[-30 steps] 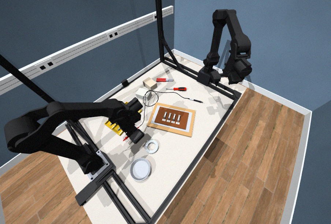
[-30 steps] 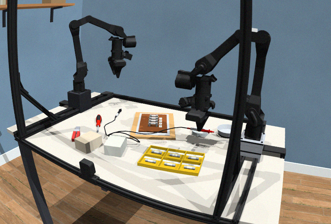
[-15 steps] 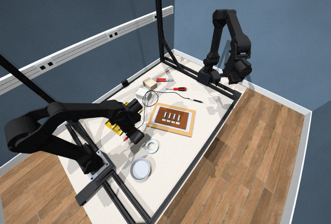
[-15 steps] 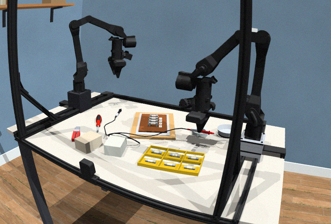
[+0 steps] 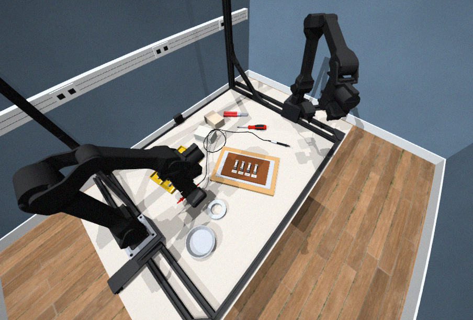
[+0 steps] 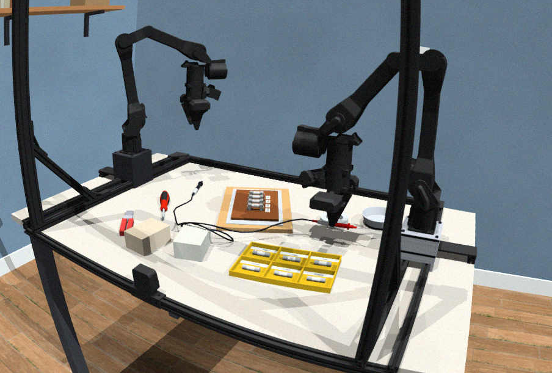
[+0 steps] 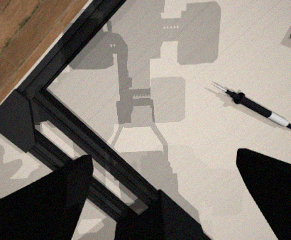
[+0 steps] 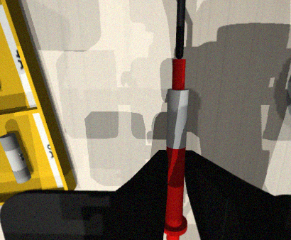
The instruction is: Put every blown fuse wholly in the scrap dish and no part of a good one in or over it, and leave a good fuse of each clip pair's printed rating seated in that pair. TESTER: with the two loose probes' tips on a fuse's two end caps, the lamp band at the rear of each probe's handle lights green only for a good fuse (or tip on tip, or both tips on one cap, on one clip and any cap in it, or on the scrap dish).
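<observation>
My right gripper [image 6: 332, 223] [image 8: 174, 157] is shut on the red probe [image 5: 180, 199] [image 6: 345, 225] [image 8: 174, 200], held over the table; its lamp band [image 8: 177, 118] is grey. My left gripper [image 6: 193, 124] [image 7: 163, 158] is open and empty, high above the table. The black probe [image 5: 281, 143] [image 6: 196, 188] [image 7: 255, 106] lies on the table, its lamp band white. Several fuses [image 6: 255, 201] sit in the clips on the brown board [image 5: 263, 179] [image 6: 238, 212]. Each compartment of the yellow tray [image 6: 279, 283] [image 8: 7, 101] holds one fuse. The scrap dish [image 5: 201, 240] [image 6: 373, 218] looks empty.
A pale ring [image 5: 216, 217] lies between board and dish. A white block [image 5: 202, 133] [image 6: 191, 244], a wooden block [image 5: 213, 119] [image 6: 148, 235], a screwdriver [image 5: 259, 127] [image 6: 164, 199] and a red-handled tool [image 5: 230, 114] [image 6: 126, 224] lie beyond. The probe cable loops near the blocks.
</observation>
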You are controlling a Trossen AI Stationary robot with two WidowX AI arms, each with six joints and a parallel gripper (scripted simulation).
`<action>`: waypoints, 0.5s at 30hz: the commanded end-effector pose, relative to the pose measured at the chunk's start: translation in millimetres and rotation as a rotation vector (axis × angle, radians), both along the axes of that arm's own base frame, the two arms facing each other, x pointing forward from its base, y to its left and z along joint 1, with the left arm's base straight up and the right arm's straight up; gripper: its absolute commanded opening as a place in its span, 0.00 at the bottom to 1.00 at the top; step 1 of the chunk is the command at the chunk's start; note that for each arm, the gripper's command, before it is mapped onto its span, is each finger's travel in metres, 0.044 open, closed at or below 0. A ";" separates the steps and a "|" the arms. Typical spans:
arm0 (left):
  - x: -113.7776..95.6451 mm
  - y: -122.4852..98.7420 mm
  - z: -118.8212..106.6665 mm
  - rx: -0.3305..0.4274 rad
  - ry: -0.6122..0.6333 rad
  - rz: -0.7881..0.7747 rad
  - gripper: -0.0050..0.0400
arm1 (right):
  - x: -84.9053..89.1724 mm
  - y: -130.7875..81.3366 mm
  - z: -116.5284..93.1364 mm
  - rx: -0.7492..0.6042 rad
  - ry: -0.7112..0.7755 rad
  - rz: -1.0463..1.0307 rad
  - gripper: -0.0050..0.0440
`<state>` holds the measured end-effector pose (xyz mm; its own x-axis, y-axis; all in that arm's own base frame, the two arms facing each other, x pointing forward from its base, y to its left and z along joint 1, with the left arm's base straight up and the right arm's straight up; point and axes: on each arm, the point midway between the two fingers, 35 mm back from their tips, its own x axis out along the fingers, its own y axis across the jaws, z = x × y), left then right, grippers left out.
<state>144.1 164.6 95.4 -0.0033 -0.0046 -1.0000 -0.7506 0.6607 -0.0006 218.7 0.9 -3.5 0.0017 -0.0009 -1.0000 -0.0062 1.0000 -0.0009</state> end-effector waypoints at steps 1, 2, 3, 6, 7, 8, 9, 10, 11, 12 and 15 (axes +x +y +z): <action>1.7 3.0 5.5 0.017 -0.014 0.006 1.00 | -0.9 -0.4 -4.0 0.002 0.003 -0.007 0.00; 1.7 3.0 5.5 0.017 -0.014 0.006 1.00 | -0.9 -0.4 -5.0 0.002 0.003 -0.007 0.00; 1.7 3.0 5.5 0.017 -0.014 0.006 1.00 | -0.9 -0.4 -6.0 0.002 0.003 -0.007 0.00; 1.7 3.0 5.5 0.017 -0.014 0.006 1.00 | -1.0 -0.4 -9.0 0.002 0.003 -0.007 0.00; 1.7 3.0 5.5 0.017 -0.014 0.006 1.00 | -1.0 -0.4 -10.0 0.002 0.003 -0.007 0.00; 1.7 3.0 5.5 0.017 -0.014 0.006 1.00 | -1.0 -0.4 -11.0 0.002 0.003 -0.007 0.00; 1.7 3.0 5.5 0.017 -0.014 0.006 1.00 | -1.0 -0.4 -12.0 0.002 0.003 -0.007 0.00; 1.7 3.0 5.5 0.017 -0.014 0.006 1.00 | -1.0 -0.4 -13.0 0.002 0.003 -0.007 0.00; 1.7 3.0 5.5 0.017 -0.014 0.006 1.00 | -1.0 -0.4 -14.0 0.002 0.003 -0.007 0.00; 1.7 3.0 5.5 0.017 -0.014 0.006 1.00 | -1.0 -0.4 -15.0 0.002 0.003 -0.007 0.00; 1.7 3.0 5.5 0.017 -0.014 0.006 1.00 | -1.0 -0.4 -18.0 0.002 0.003 -0.007 0.00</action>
